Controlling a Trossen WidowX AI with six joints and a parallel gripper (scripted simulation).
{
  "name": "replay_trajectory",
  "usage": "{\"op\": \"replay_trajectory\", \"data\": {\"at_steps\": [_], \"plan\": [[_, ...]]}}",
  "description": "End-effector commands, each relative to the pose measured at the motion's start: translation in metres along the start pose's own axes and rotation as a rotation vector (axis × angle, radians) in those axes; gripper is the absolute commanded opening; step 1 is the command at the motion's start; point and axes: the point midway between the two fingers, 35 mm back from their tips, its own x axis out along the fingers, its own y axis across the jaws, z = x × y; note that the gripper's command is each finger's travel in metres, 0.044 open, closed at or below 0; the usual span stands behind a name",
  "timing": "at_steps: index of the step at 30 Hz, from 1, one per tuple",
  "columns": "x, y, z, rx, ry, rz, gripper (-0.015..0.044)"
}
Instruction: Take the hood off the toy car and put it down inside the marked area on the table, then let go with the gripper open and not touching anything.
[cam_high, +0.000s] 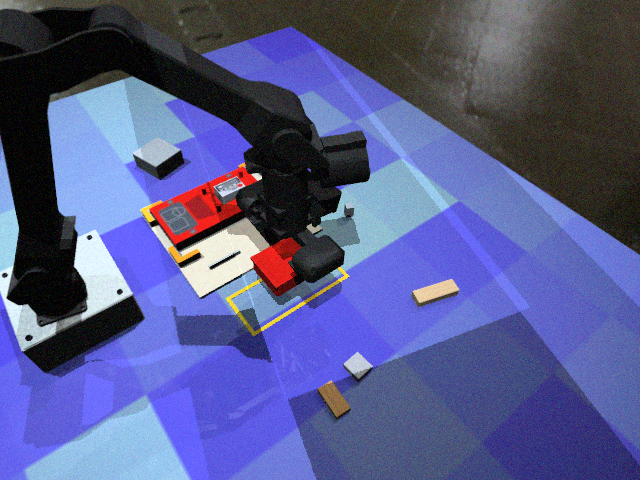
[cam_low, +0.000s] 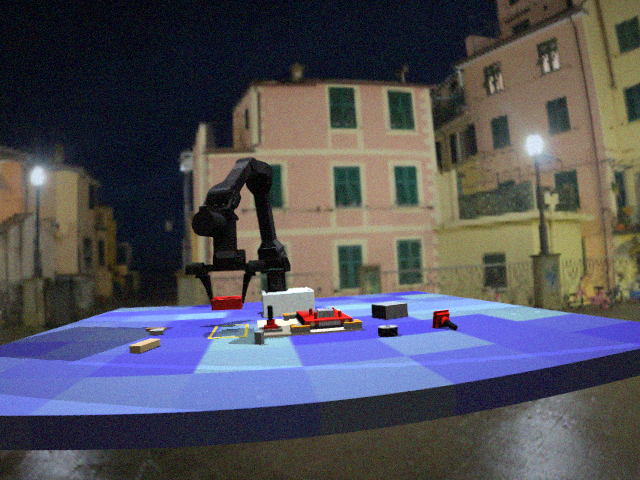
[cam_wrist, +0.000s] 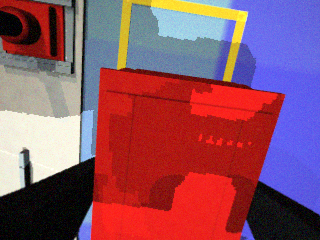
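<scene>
- Hood (cam_high: 273, 268): red panel, off the toy car (cam_high: 199, 209), held above the table (cam_high: 465, 248), clear of its surface.
- Jaws: clenched on the hood's sides.
- Marked area (cam_high: 242, 312): yellow outline, beneath and just ahead of the hood.
- Tan block (cam_high: 435, 290): well apart.

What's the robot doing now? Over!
Gripper shut on the red hood. Hood in the air, near the yellow marked area. Nothing in the way.

grey block (cam_high: 158, 156) | tan plank (cam_high: 435, 291) | brown plank (cam_high: 333, 398) | grey tile (cam_high: 357, 364)
</scene>
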Motion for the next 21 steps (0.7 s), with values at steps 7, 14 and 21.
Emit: {"op": "replay_trajectory", "data": {"at_steps": [7,14,21], "plan": [[0.009,0.001,-0.001,-0.003,0.001,0.003,0.0000],[0.015,0.001,-0.001,-0.003,0.001,0.003,0.0000],[0.020,0.001,-0.001,-0.003,0.001,0.003,0.0000]]}}
